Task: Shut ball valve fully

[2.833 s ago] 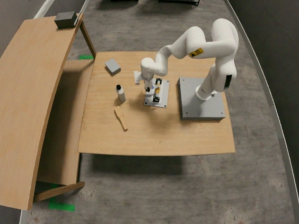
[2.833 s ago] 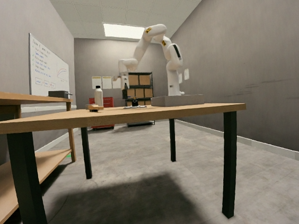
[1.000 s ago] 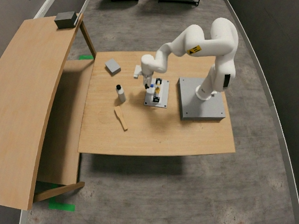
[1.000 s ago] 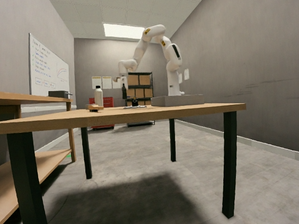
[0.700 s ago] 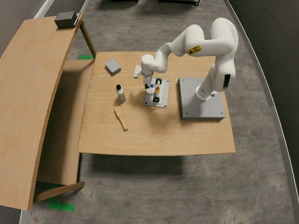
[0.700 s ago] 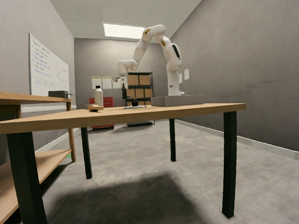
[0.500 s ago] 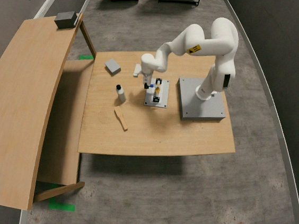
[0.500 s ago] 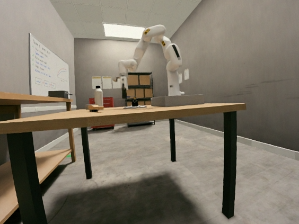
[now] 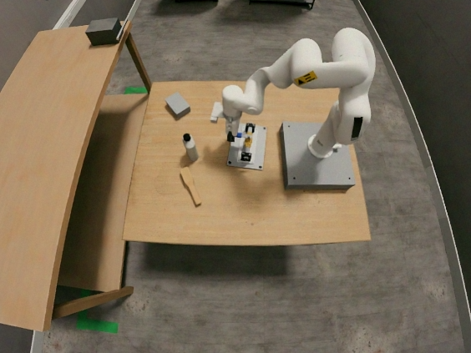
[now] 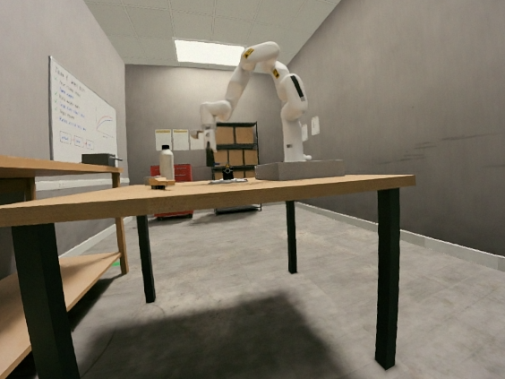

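The ball valve [image 9: 248, 143] [image 10: 227, 172], yellow and black, is mounted on a small grey plate [image 9: 260, 151] [image 10: 237, 180] in the middle of the table. Its small blue handle [image 9: 240, 134] sticks out to the left near the valve's far end. My gripper [image 9: 232, 136] [image 10: 209, 152] points down at the plate's left far edge, right beside the blue handle. Its fingers stand apart and hold nothing; I cannot tell whether a finger touches the handle.
A white bottle with a black cap [image 9: 190, 146] [image 10: 166, 162] and a wooden spatula [image 9: 191, 185] [image 10: 158, 182] lie left of the plate. A grey block [image 9: 177, 103] sits at the back left. The arm's grey base [image 9: 315, 172] [image 10: 300, 169] stands to the right. A side table carries a dark box [image 9: 103, 31].
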Motion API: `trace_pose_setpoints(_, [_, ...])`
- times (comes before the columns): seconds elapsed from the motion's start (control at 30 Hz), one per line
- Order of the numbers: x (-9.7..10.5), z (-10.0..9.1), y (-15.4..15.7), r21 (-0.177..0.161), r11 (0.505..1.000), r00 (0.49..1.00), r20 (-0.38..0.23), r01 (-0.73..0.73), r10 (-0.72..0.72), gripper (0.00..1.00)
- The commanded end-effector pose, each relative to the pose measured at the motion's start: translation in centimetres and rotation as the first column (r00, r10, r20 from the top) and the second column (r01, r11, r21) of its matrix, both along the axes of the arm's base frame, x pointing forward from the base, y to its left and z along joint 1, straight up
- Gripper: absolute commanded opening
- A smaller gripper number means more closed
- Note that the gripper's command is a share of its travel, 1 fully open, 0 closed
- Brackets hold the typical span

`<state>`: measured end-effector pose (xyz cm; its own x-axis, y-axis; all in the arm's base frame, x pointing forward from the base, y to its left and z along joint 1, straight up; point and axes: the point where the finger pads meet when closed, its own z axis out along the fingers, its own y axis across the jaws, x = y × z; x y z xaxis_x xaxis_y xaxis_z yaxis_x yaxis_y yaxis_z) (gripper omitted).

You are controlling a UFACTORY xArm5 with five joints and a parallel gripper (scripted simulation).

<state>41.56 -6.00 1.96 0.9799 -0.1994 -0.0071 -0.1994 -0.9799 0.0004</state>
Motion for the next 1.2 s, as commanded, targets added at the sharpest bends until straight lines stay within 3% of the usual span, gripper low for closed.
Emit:
trace_pose_setpoints(0.0, [0.13, 0.11, 0.00, 0.000, 1.000, 1.000, 0.003, 0.000, 0.000, 0.69])
trace_pose_setpoints(1.17, [0.13, 0.75, -0.01, 0.000, 1.000, 1.000, 0.003, 0.000, 0.000, 0.69])
